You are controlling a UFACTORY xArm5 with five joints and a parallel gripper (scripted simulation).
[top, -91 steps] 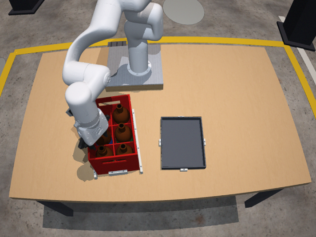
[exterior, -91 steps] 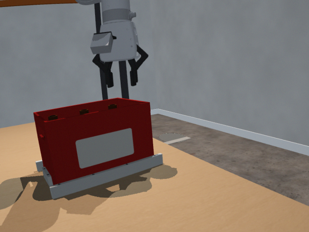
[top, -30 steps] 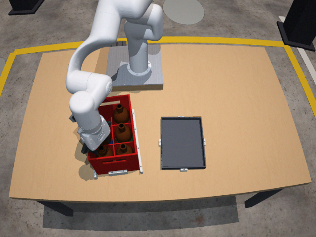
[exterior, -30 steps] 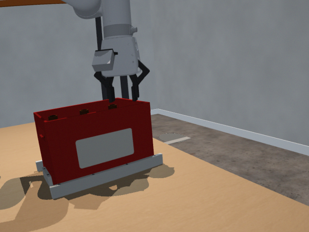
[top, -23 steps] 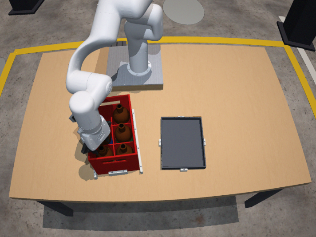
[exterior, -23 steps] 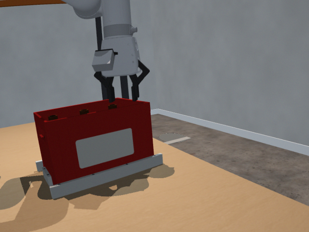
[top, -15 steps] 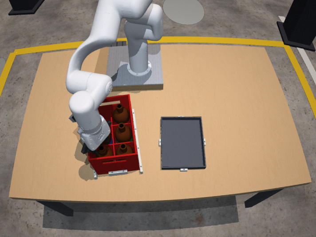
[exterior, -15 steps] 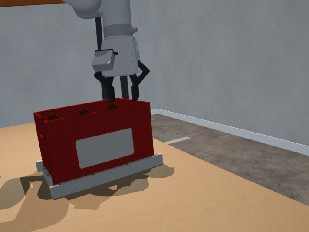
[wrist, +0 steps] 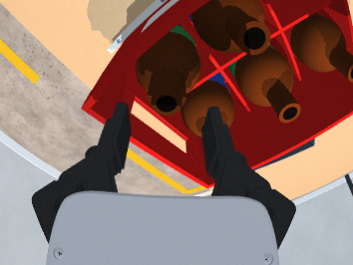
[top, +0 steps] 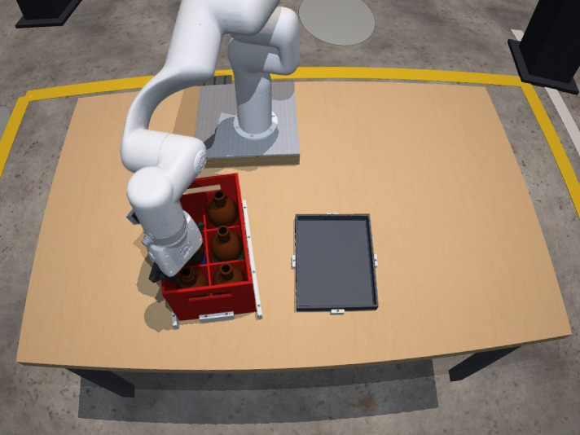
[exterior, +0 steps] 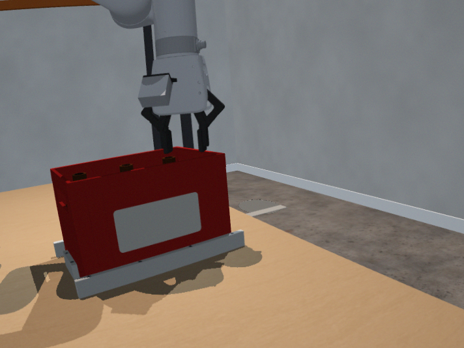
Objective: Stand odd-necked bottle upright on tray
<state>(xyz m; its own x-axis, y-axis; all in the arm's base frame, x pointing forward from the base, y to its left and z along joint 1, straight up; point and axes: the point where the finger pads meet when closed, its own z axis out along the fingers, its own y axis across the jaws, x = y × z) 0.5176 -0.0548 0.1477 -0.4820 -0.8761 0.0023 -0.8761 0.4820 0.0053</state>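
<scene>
Red crate [exterior: 150, 194] walls crowd our half-open, empty end effector [exterior: 184, 148] over a bottle [wrist: 167, 83], so we judge a fingertip could snag the rim

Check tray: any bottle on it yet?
Empty. The grey tray shows only bare floor; the brown bottles sit in the red crate.

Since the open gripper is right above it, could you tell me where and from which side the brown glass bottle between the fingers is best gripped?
Grip the brown glass bottle by its narrow neck, coming straight down from above. It stands upright in the red plastic crate, whose walls and dividers hide the wide body, so only the neck is likely reachable. The open gripper hangs over it, holding nothing.
</scene>
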